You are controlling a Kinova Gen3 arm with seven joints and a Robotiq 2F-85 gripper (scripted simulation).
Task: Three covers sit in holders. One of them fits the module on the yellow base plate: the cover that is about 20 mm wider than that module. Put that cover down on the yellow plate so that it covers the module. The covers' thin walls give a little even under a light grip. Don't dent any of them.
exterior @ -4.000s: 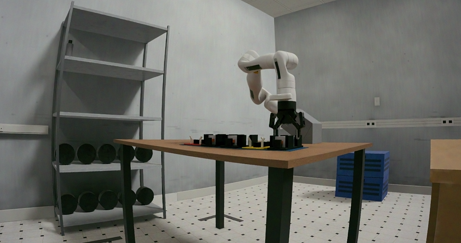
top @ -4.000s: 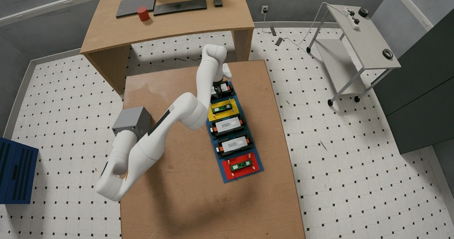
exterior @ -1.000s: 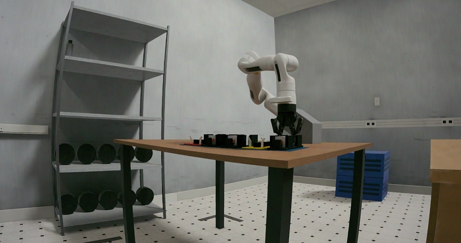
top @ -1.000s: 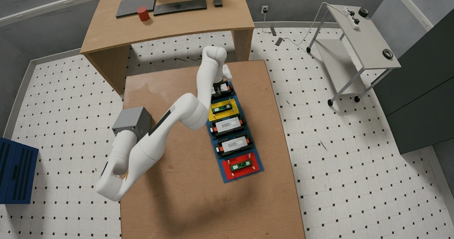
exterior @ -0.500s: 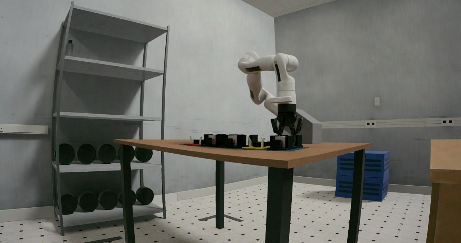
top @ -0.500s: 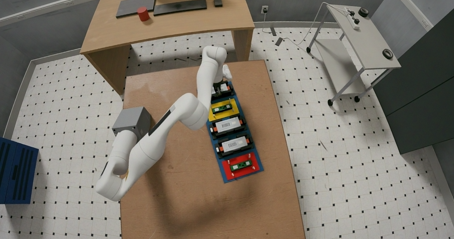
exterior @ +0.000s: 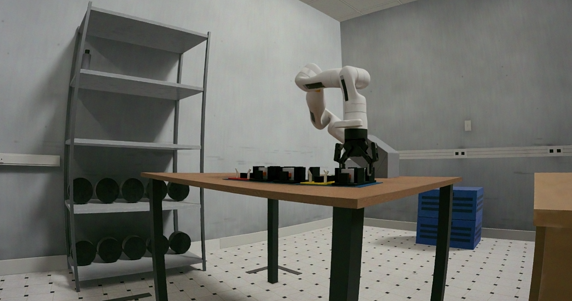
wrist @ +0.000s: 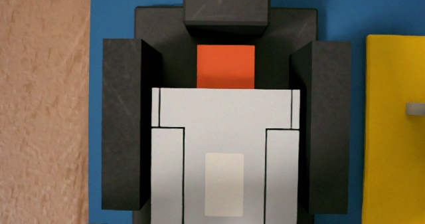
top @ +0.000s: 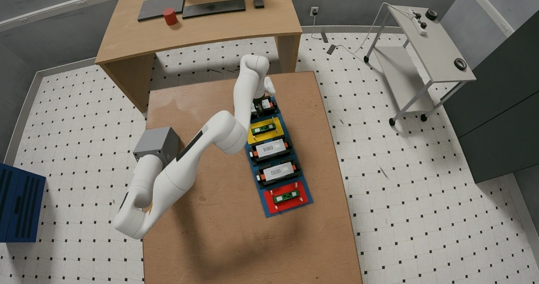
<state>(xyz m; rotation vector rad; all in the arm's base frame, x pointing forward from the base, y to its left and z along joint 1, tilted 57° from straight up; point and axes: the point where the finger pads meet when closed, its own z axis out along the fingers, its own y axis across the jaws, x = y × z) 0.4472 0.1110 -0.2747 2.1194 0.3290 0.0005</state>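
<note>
My gripper (top: 260, 110) (exterior: 355, 170) is open, pointing down around the cover (top: 265, 103) (wrist: 172, 108) in the end holder (wrist: 121, 124). This light grey cover sits between dark side blocks, with an orange block past its end. Its side walls look straight in the wrist view; my fingertips are hidden there. The yellow plate (top: 263, 135) (exterior: 316, 182) (wrist: 392, 151) lies beside this holder and bears a green module (top: 263, 128), uncovered. Two more grey covers, the middle one (top: 271, 147) and the far one (top: 278, 171), sit in their holders on the plate's other side.
A red plate (top: 269, 197) with another green module (top: 286, 196) lies at the other end of the blue board (top: 265, 209). Short pale posts stand on both coloured plates. The holders' black blocks stand up beside the covers. My arm crosses above the brown table (top: 226, 226).
</note>
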